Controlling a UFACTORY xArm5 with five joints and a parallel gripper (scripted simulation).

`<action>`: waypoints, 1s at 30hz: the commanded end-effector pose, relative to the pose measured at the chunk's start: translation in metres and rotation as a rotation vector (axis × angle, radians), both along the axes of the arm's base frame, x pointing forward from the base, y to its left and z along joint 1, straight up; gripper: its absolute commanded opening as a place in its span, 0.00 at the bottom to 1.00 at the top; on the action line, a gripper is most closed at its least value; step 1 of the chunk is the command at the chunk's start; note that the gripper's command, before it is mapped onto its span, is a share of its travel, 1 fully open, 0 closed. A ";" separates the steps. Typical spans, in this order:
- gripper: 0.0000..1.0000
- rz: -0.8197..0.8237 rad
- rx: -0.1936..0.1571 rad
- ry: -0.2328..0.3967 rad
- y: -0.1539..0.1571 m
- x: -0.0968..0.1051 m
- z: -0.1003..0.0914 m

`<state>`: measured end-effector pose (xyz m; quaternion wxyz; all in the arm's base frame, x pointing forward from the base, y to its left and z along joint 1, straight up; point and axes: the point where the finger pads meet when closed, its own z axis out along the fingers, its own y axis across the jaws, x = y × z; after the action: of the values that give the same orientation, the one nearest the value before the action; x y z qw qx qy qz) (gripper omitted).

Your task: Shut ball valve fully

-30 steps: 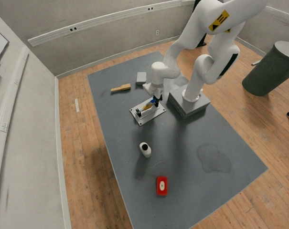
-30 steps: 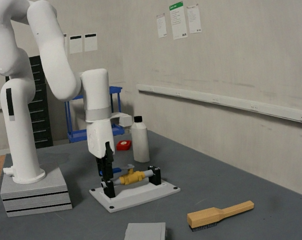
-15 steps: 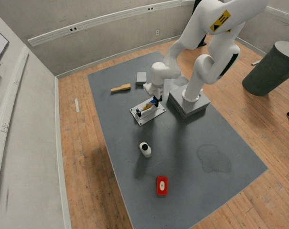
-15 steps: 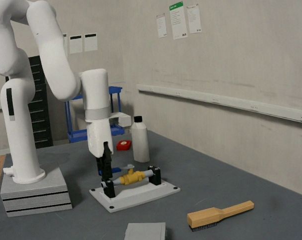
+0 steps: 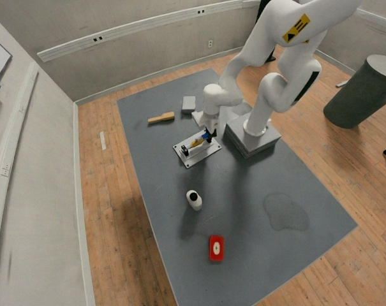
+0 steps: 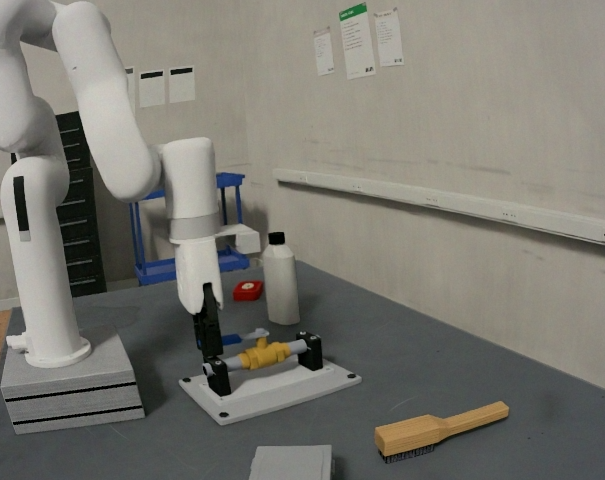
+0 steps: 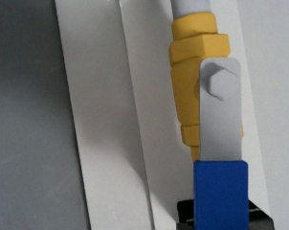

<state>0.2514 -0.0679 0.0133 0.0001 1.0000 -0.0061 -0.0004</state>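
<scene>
Gripper (image 6: 207,345) clamps blue valve handle (image 7: 220,194), seemingly near its tip. Handle lies nearly along the pipe (image 6: 296,347). Arm wrist (image 6: 191,206) points straight down; bottle (image 6: 280,281) stands behind, well apart.

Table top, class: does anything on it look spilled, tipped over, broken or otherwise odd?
Nothing is tipped or broken. One oddity: a faint blotchy stain on the grey table. The gripper is shut on the blue valve handle.

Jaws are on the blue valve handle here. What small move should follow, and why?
Probably begin swinging the blue handle sideways about its hex bolt. The gripper is shut on the handle, which lies nearly along the yellow valve body and grey pipe, so the valve looks open.
</scene>
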 end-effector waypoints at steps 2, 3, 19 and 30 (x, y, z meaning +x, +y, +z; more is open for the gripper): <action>0.00 -0.040 0.000 -0.002 0.003 0.001 0.000; 0.00 -0.049 0.000 -0.002 0.004 0.001 0.000; 0.00 -0.131 0.000 -0.002 0.010 0.002 0.001; 0.00 -0.194 0.000 -0.002 0.015 0.002 0.001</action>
<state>0.2527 -0.0542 0.0133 0.0001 0.9955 -0.0949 -0.0004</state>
